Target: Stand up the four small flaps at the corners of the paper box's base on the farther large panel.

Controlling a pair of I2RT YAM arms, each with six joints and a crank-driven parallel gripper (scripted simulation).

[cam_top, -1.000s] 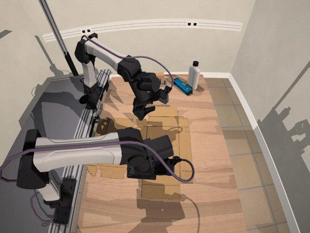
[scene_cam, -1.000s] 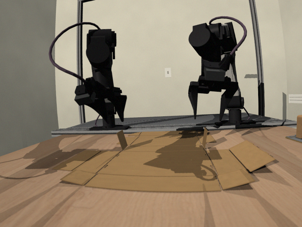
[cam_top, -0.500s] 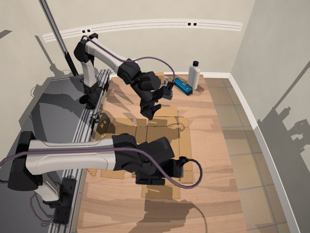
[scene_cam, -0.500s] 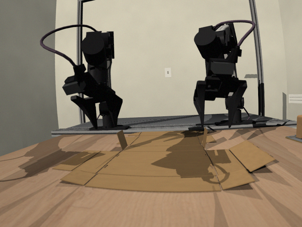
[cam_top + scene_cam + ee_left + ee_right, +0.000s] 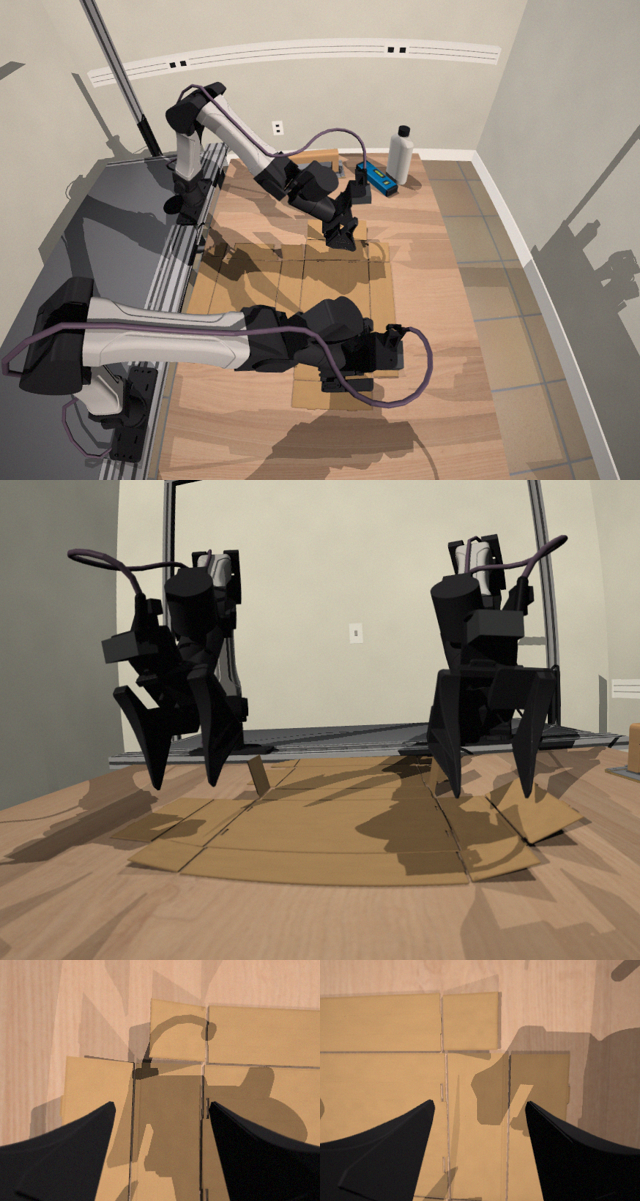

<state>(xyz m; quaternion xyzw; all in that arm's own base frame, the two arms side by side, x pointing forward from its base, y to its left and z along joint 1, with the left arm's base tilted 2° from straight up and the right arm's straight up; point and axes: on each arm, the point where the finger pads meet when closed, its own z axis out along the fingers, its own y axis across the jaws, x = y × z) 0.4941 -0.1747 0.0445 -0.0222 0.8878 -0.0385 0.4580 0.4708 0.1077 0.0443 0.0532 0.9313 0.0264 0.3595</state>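
Note:
The box's base panel (image 5: 330,281) (image 5: 304,818) (image 5: 297,1079) (image 5: 375,1081) lies flat. At its robot side, one small flap (image 5: 258,775) on the robot's right and one small flap (image 5: 434,778) on its left stand roughly upright. At the far side, the left corner flap (image 5: 380,251) (image 5: 499,860) (image 5: 176,1038) and the right corner flap (image 5: 162,855) (image 5: 470,1020) are folded out, low to the table. My left gripper (image 5: 492,796) (image 5: 162,1105) is open and empty above the left side panel. My right gripper (image 5: 184,786) (image 5: 480,1103) is open and empty above the right side panel.
The left outer panel (image 5: 540,813) (image 5: 97,1081) is tilted up slightly; the right outer panel (image 5: 137,827) (image 5: 540,1066) lies nearly flat. A white bottle (image 5: 399,157), a blue level (image 5: 376,178) and a wooden-handled tool (image 5: 320,154) stand at the table's left side.

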